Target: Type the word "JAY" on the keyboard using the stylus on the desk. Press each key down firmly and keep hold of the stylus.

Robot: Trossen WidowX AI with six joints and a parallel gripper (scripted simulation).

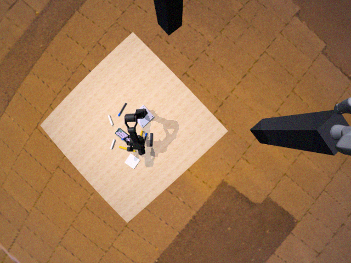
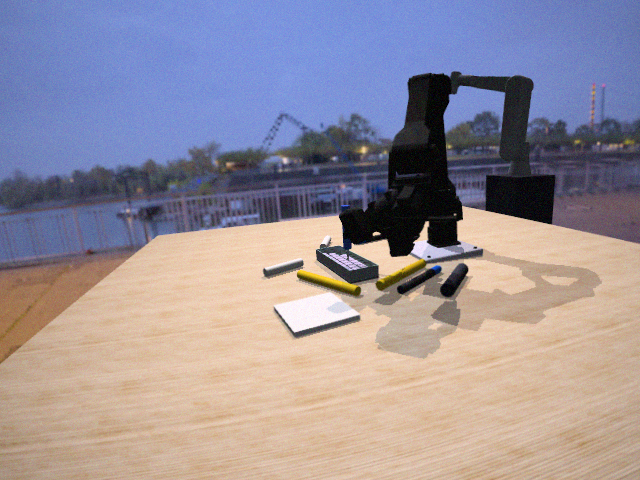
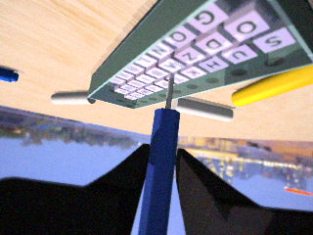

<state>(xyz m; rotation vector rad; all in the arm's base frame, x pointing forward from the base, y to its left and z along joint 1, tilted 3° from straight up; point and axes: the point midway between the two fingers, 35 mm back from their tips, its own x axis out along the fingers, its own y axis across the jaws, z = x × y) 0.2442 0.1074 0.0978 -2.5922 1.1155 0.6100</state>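
Observation:
My gripper is shut on the blue stylus, which stands nearly upright with its thin metal tip down. The keyboard is a dark green box with pale lilac keys, lying under the stylus. In the wrist view the tip reaches the keys, at the near edge of the A key. Whether it touches or presses a key down cannot be told. The letters appear upside down there, and those at the far end are too small to read. The arm hides part of the keyboard in the top view.
Two white sticks, two yellow sticks, a black stick and blue-tipped dark pens lie around the keyboard. A flat white square lies beyond one yellow stick.

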